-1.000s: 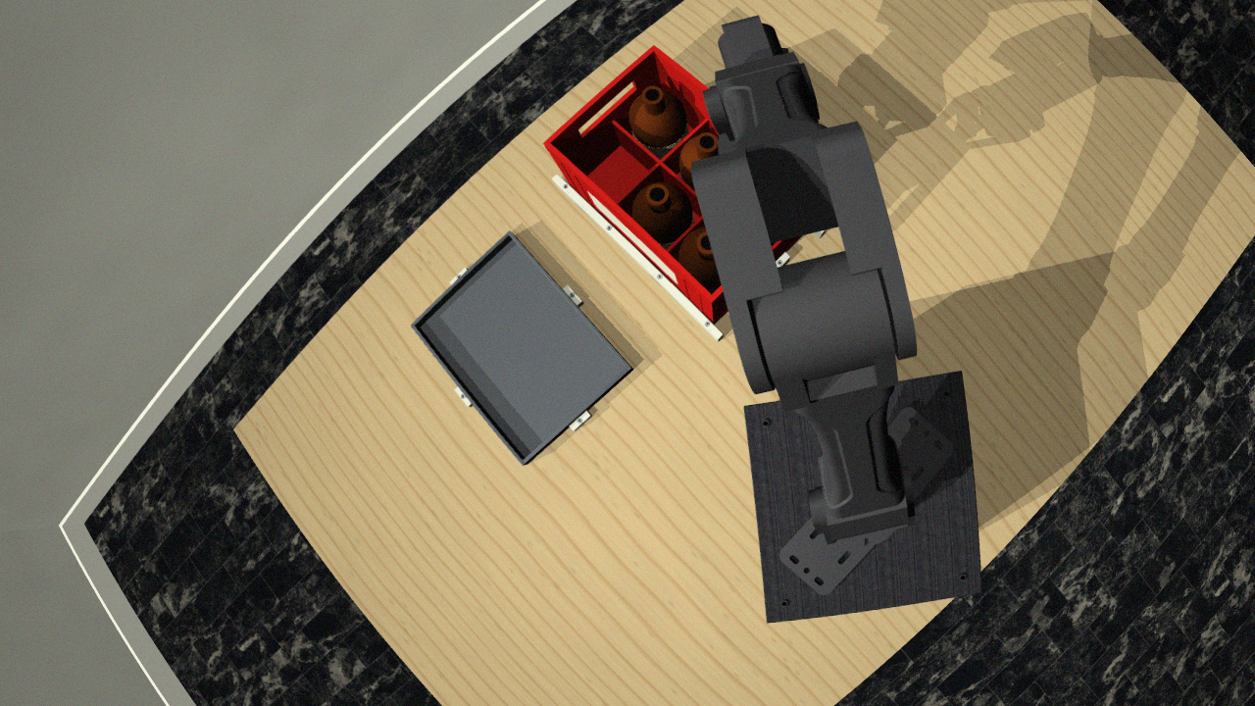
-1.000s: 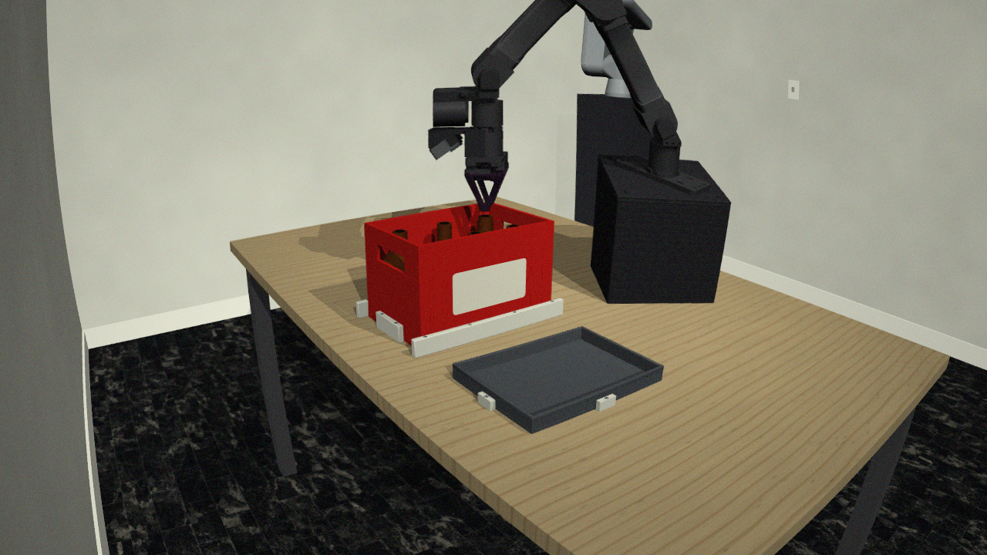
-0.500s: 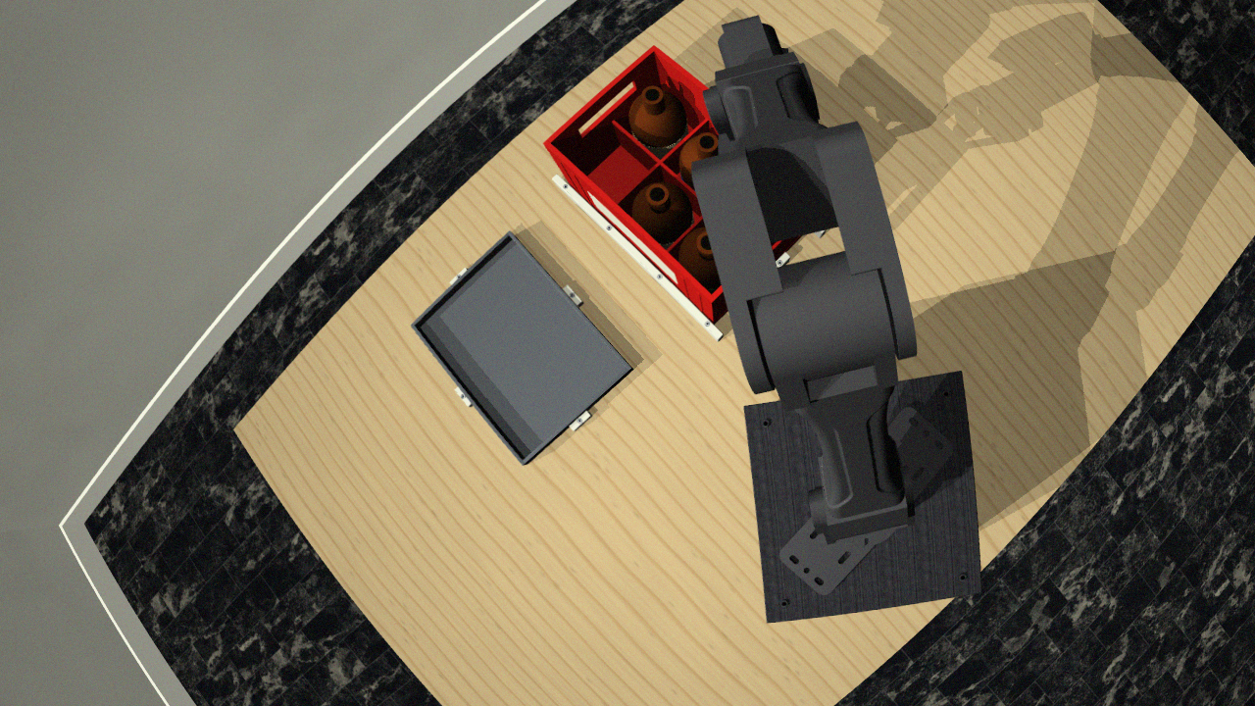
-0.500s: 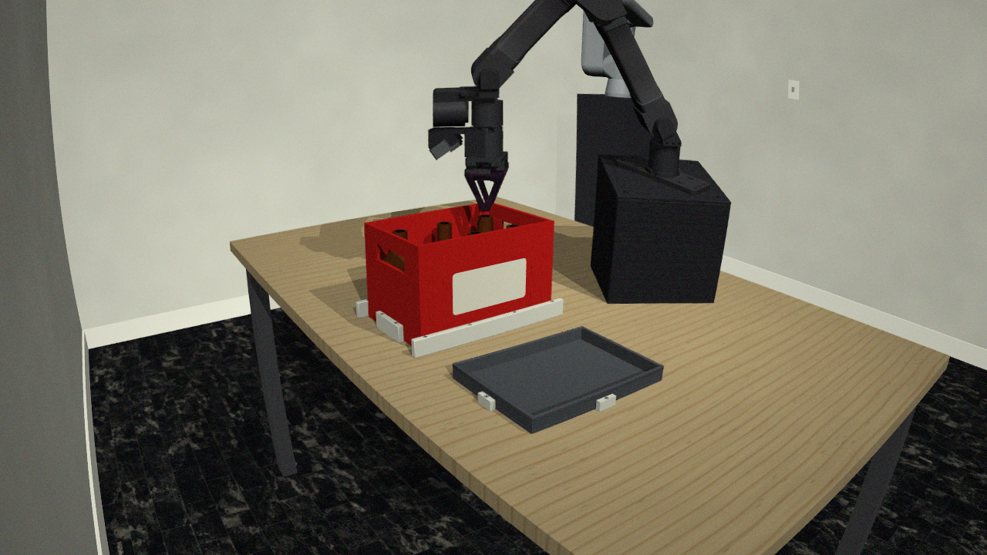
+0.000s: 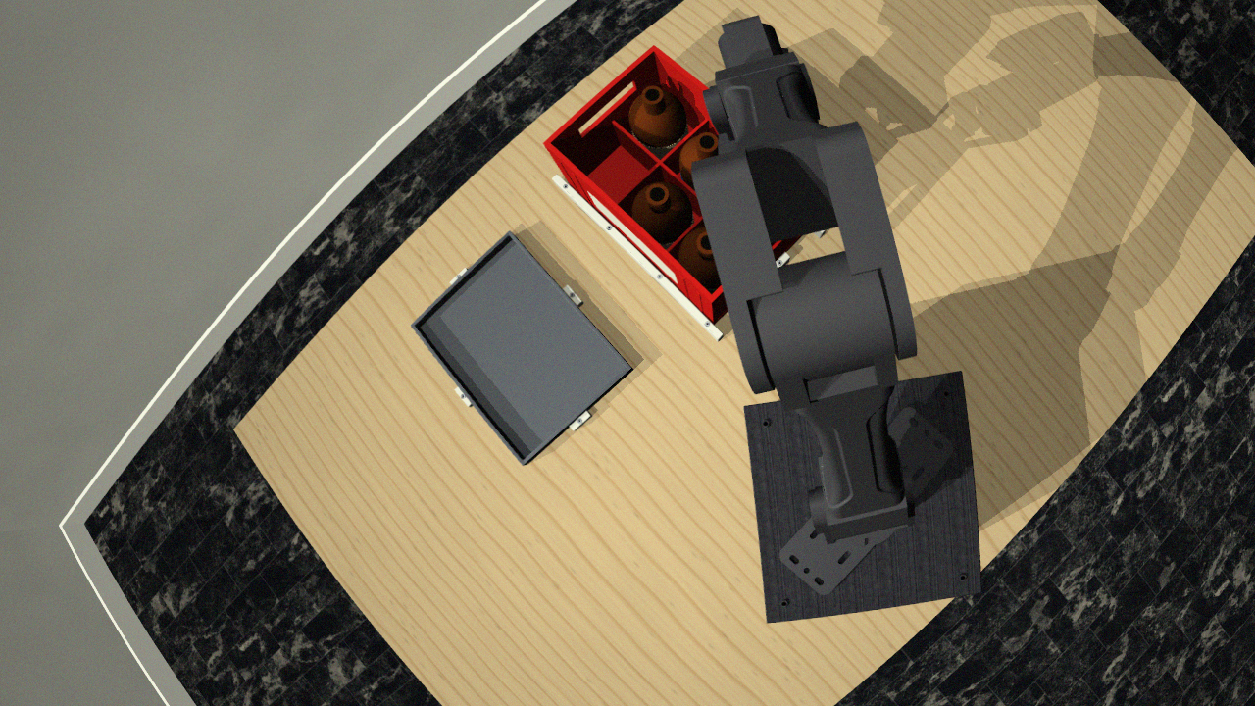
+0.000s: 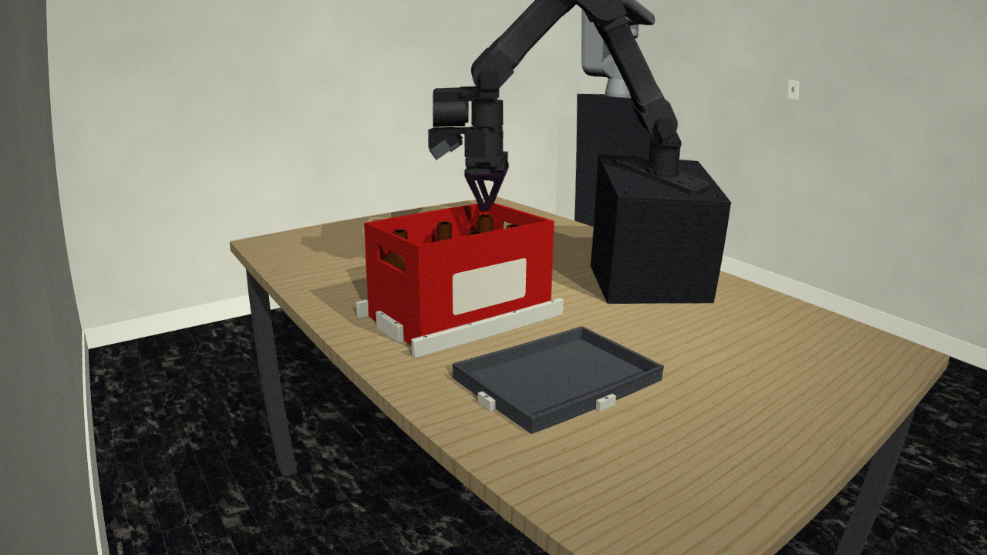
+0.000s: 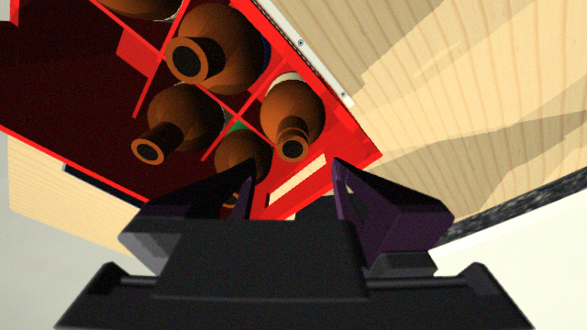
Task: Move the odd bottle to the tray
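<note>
The gripper has its fingers spread a bit over halfway, holding nothing, with the red crate below them.

Top looks straight down from high above; exterior faces the wooden table obliquely from farther off; wrist peers closely into the red plastic crate, which all share.
</note>
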You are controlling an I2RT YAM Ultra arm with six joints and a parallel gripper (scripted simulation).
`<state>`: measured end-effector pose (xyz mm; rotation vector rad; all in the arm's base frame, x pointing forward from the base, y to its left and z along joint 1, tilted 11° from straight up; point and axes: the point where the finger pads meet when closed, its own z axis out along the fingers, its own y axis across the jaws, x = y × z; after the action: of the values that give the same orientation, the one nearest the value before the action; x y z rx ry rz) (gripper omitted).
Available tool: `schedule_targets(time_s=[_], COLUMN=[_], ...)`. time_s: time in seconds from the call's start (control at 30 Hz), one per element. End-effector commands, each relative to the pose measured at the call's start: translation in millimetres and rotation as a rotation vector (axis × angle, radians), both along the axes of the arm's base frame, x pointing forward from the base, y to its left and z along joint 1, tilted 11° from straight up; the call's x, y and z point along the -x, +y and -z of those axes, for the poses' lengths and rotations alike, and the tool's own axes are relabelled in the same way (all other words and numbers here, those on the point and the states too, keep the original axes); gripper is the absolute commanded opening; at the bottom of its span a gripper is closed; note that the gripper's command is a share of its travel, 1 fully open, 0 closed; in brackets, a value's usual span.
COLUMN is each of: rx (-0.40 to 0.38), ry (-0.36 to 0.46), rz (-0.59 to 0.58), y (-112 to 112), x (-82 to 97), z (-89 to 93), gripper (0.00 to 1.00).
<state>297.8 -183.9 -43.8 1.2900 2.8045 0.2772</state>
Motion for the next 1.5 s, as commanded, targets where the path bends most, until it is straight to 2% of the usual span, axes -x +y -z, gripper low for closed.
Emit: schedule_targets(time_s=[0.0, 0.23, 0.7, 1.2, 1.47], rx=[0.025, 0.025, 0.027, 0.028, 0.028], ry=[-0.039, -0.039, -0.042, -0.042, -0.042], rz=[0.005, 0.005, 0.006, 0.006, 0.006], y=[-10.0, -9.9, -13.1, -16.0, -16.8], x=[-11.8, -11.6, -8.3, -4.3, -3.2], z=[-12.2, -12.9, -25.8, -51.1, -57.7], gripper=[0.61, 0.61, 0.61, 0.61, 0.61])
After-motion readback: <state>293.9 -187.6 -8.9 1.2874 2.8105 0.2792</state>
